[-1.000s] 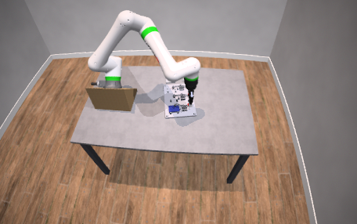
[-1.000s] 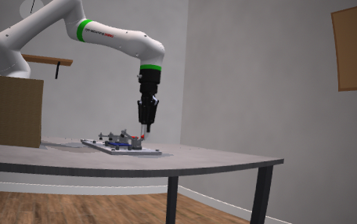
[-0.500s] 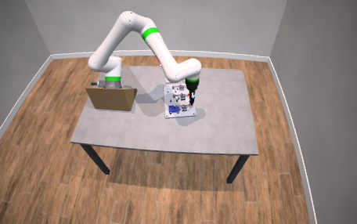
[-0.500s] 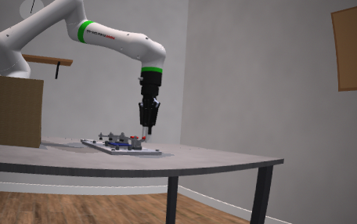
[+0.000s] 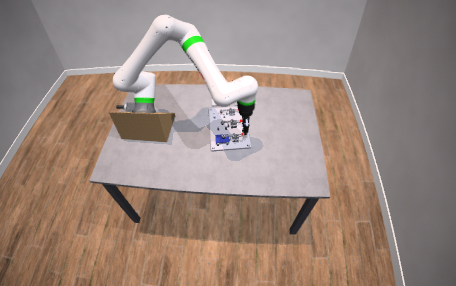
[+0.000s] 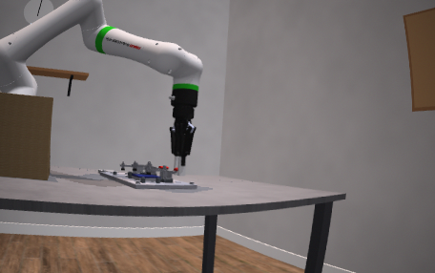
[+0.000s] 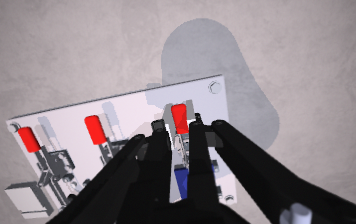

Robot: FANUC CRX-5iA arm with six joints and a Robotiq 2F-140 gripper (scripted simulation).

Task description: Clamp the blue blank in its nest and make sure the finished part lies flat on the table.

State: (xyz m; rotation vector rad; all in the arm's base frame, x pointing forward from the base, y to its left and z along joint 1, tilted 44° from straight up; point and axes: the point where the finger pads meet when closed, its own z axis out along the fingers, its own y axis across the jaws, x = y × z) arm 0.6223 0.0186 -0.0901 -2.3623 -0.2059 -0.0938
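A white fixture plate (image 5: 229, 129) lies on the table and carries three toggle clamps with red handles. The blue blank (image 5: 221, 139) lies in the nest at the plate's near end; it also shows in the side view (image 6: 143, 176) and in the wrist view (image 7: 182, 182), mostly hidden by the fingers. My gripper (image 7: 181, 111) (image 6: 177, 167) is shut on that nest's red clamp handle (image 7: 180, 118), just above the plate. I cannot tell how the clamp bar sits. A grey block (image 7: 22, 197) shows at the plate's far end, cut off by the frame edge; no slot is visible on it.
The two other red handles (image 7: 95, 129) (image 7: 29, 138) stand free on the plate. A brown cardboard box (image 5: 142, 126) stands at the table's left by the robot base (image 5: 144, 102). The plate's corner bolt (image 7: 215, 86) is near the handle.
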